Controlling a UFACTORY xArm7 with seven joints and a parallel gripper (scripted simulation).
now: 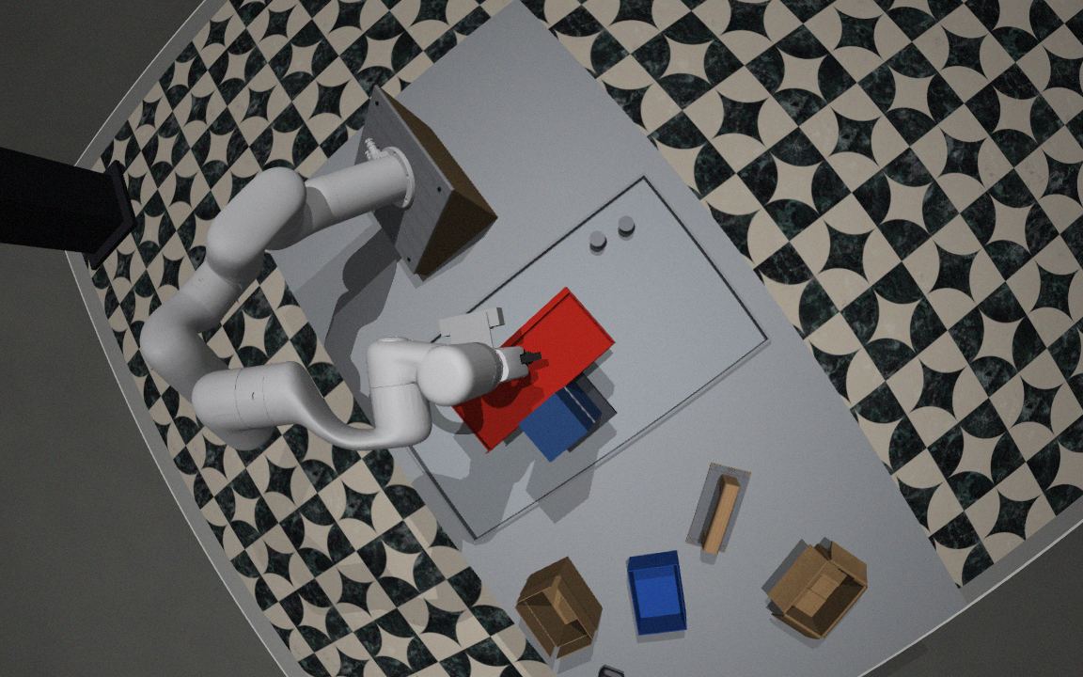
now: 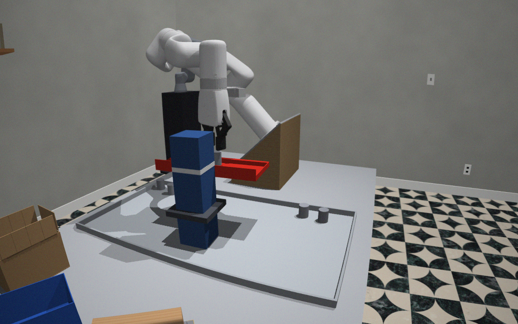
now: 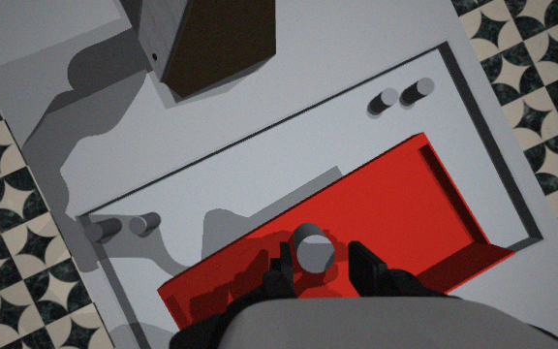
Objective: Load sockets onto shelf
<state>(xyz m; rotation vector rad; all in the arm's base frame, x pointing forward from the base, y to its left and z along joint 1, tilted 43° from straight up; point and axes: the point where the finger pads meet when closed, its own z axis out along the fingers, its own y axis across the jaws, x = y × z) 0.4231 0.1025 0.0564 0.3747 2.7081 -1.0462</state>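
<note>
The red shelf point(image 1: 583, 332) point(image 2: 236, 173) point(image 3: 395, 199) is on the far side of the blue post point(image 2: 192, 150) point(image 1: 554, 429), looking about level with the white band point(image 2: 186, 171). One grey socket point(image 2: 218, 158) point(image 3: 315, 253) stands upright on the shelf inside its rim. My gripper point(image 1: 532, 358) point(image 2: 217, 145) point(image 3: 318, 260) is open just above this socket, its fingers apart on either side in the wrist view. Two sockets stand at the right, one point(image 1: 597, 242) point(image 2: 303, 210) point(image 3: 388, 98) beside the other point(image 1: 626, 226) point(image 2: 323, 215) point(image 3: 424, 87). Two more sockets, one point(image 2: 160, 184) point(image 3: 107, 230) and another point(image 2: 170, 189) point(image 3: 144, 224), stand at the left.
A black collar point(image 2: 188, 215) surrounds the post below the shelf. A low grey rim point(image 2: 212, 273) encloses post and loose sockets. Two cardboard boxes point(image 1: 557, 606) point(image 1: 819, 589), a blue bin point(image 1: 656, 593) and a wooden block point(image 1: 720, 513) lie outside it.
</note>
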